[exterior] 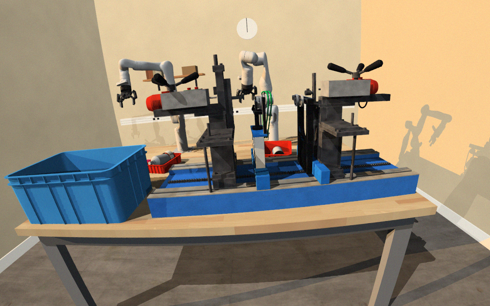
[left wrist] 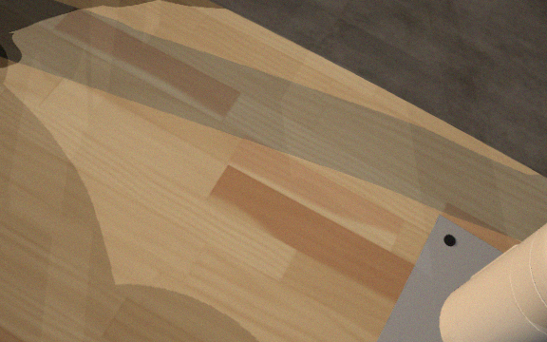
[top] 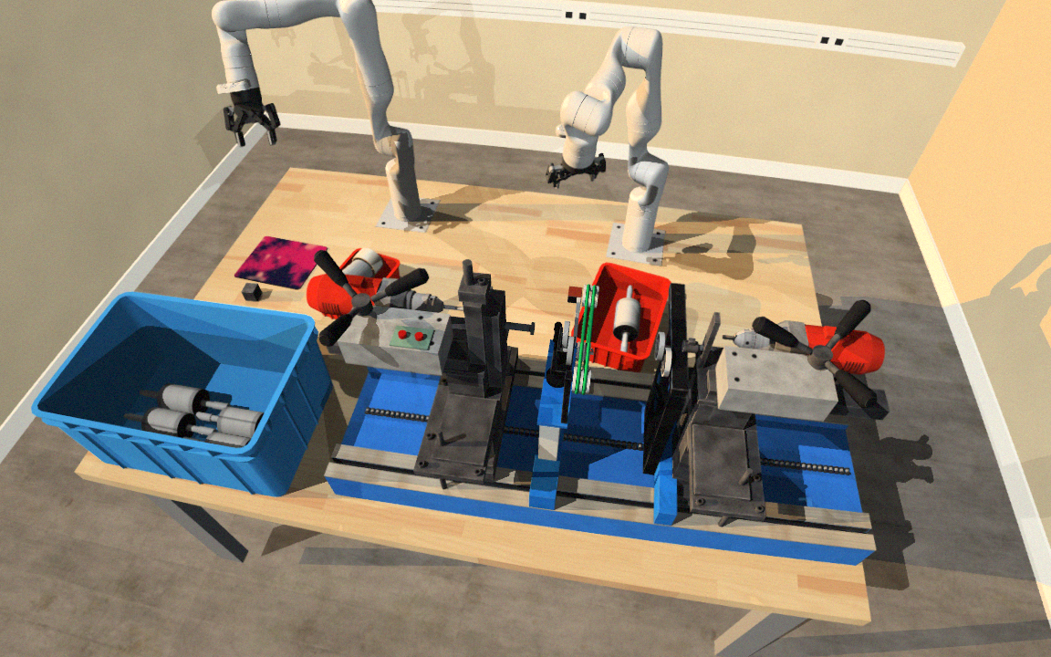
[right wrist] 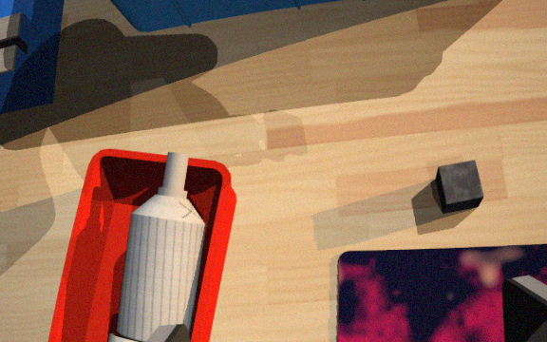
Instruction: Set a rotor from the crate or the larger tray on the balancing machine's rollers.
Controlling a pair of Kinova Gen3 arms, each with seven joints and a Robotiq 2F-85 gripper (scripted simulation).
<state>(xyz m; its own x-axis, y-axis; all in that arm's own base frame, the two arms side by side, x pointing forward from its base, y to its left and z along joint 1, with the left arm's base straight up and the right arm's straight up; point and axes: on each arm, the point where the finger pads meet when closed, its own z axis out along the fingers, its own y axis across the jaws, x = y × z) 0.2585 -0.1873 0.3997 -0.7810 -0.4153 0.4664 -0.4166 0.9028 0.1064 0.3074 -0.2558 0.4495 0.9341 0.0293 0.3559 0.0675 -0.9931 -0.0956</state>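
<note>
A grey rotor (top: 627, 312) (exterior: 277, 150) lies in the larger red tray (top: 604, 356) (exterior: 285, 145) behind the balancing machine. Several rotors (top: 183, 398) lie in the blue crate (top: 300, 400) (exterior: 79, 197); the exterior view hides them behind its wall. White rollers (top: 661, 356) (exterior: 297, 100) stand on the black right-hand support, others (top: 568, 343) by the green belt; no rotor rests on them. My left gripper (top: 577, 174) (exterior: 247, 97) is open and empty, high behind the larger tray. My right gripper (top: 257, 140) (exterior: 128, 103) is open and empty, high above the table's back-left side.
A smaller red tray (right wrist: 216, 285) holds a ribbed grey part (right wrist: 161, 266). A dark cube (top: 252, 290) (right wrist: 460, 182) and a pink-and-navy mat (top: 280, 261) (right wrist: 397, 294) lie beside it. Drill heads with black handles (top: 361, 305) (top: 821, 355) and tall columns (top: 480, 335) flank the rollers.
</note>
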